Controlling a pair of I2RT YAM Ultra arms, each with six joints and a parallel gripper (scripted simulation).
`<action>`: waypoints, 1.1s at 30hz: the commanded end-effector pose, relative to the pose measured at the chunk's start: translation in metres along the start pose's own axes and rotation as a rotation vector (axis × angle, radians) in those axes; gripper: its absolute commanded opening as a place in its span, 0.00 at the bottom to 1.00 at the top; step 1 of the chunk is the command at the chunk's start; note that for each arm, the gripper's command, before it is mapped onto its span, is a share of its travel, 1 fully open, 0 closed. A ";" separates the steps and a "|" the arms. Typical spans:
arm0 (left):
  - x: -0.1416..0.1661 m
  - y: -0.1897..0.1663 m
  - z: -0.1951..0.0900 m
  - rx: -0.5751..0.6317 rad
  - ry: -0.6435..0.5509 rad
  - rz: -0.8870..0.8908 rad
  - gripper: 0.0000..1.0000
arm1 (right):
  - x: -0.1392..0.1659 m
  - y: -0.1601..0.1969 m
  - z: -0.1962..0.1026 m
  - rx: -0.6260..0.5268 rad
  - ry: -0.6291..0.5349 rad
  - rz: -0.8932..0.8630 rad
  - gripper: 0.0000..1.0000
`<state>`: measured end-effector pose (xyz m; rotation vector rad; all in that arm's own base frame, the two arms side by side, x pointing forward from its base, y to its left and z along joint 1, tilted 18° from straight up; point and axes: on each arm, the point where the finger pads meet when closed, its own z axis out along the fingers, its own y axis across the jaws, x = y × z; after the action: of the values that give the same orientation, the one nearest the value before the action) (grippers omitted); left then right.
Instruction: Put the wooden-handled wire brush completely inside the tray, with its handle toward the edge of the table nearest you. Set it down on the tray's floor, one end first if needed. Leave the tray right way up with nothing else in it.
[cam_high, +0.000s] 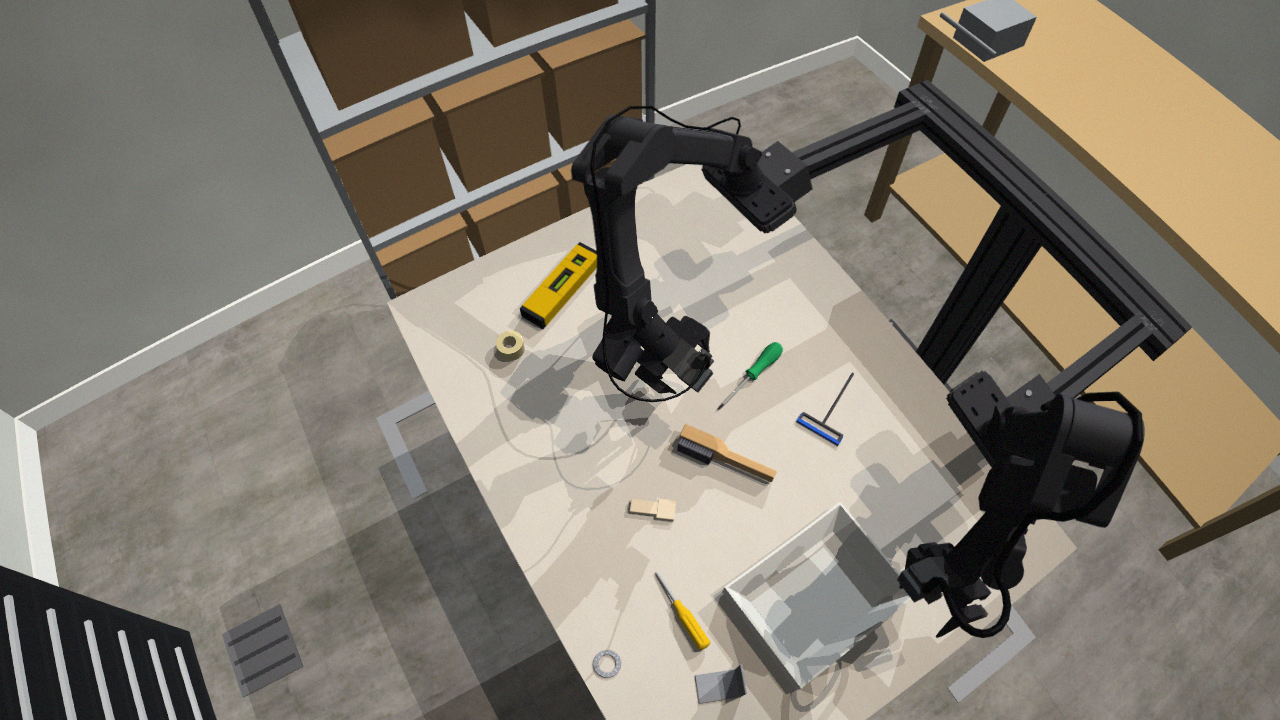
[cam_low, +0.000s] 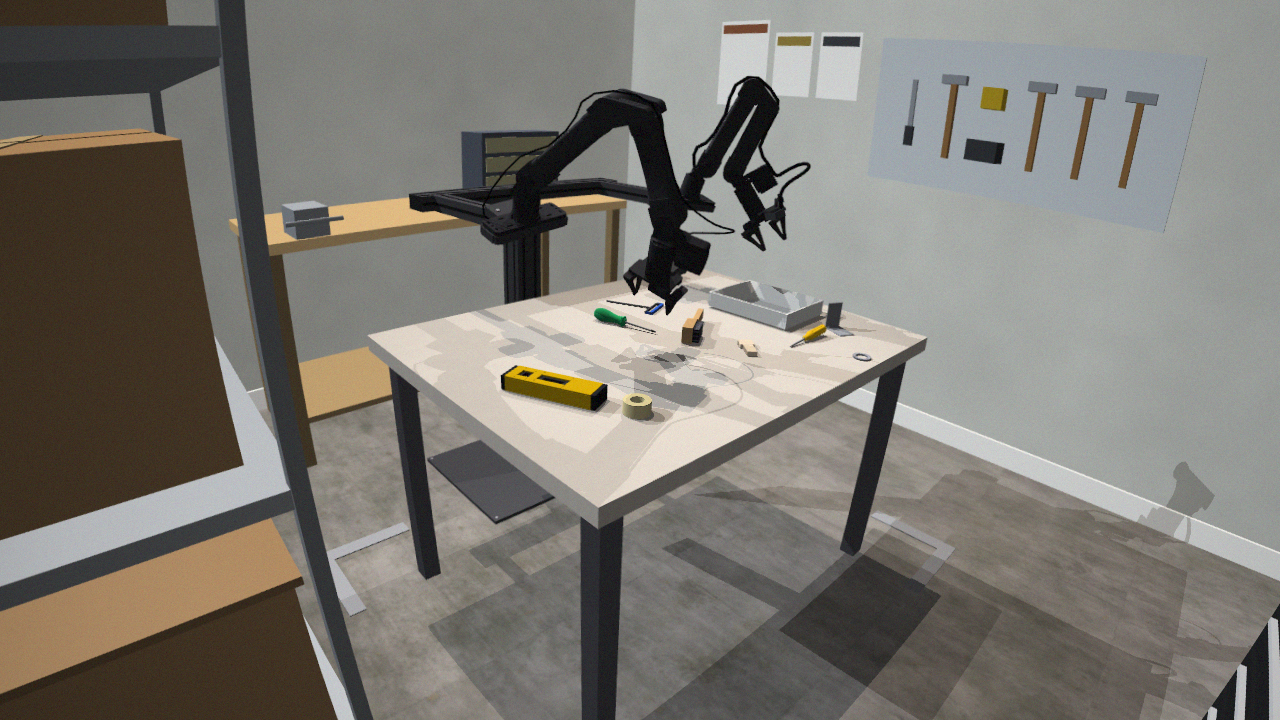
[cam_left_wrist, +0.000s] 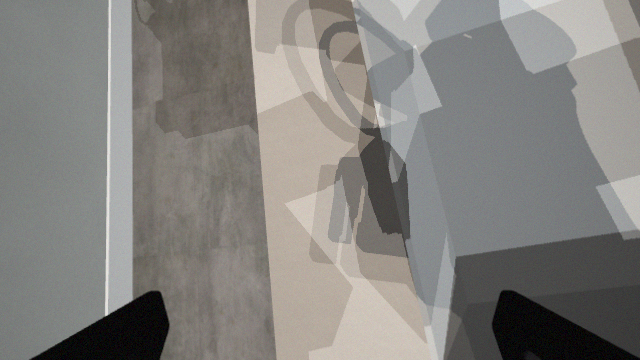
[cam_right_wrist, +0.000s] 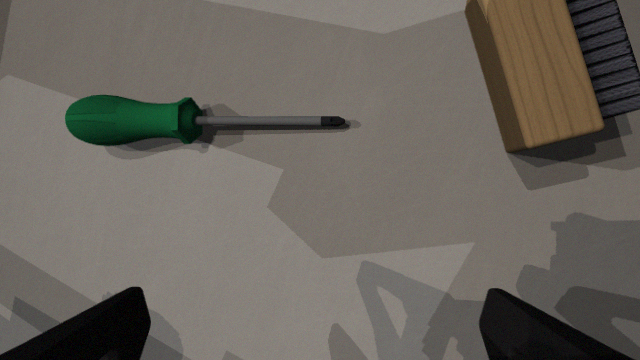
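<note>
The wooden-handled wire brush (cam_high: 723, 454) lies flat near the middle of the table, its dark bristle head toward the right arm and its handle pointing toward the tray. It also shows in the exterior view (cam_low: 692, 325), and its head end fills the top right corner of the right wrist view (cam_right_wrist: 550, 65). The grey tray (cam_high: 810, 600) (cam_low: 766, 304) stands right way up near a table corner and looks empty. My right gripper (cam_high: 666, 380) (cam_right_wrist: 316, 305) is open and empty, hanging above the table between the brush head and a green screwdriver. My left gripper (cam_high: 962, 617) (cam_left_wrist: 329, 307) is open and empty, raised beside the tray's outer wall.
A green screwdriver (cam_high: 756, 368) and a blue squeegee (cam_high: 823, 422) lie beyond the brush. A wooden block (cam_high: 653, 508), a yellow screwdriver (cam_high: 684, 616), a washer (cam_high: 605, 663) and a grey plate (cam_high: 720, 685) lie near the tray. A yellow level (cam_high: 559, 282) and a tape roll (cam_high: 510, 341) lie at the far end.
</note>
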<state>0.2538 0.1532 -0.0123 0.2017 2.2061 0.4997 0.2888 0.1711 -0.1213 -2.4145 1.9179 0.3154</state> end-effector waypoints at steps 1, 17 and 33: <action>0.000 0.004 0.000 -0.016 0.003 -0.008 1.00 | -0.004 -0.007 -0.003 0.026 -0.011 -0.002 1.00; -0.013 -0.061 -0.010 0.064 0.071 0.027 1.00 | 0.059 -0.035 -0.076 0.469 -0.241 0.450 1.00; -0.044 -0.138 -0.018 0.180 0.087 0.114 1.00 | 0.168 -0.032 -0.167 0.976 -0.466 1.065 1.00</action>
<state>0.2653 0.0065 -0.0316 0.4884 2.2880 0.3411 0.3617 -0.0041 -0.0098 -0.7705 2.2361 -0.0250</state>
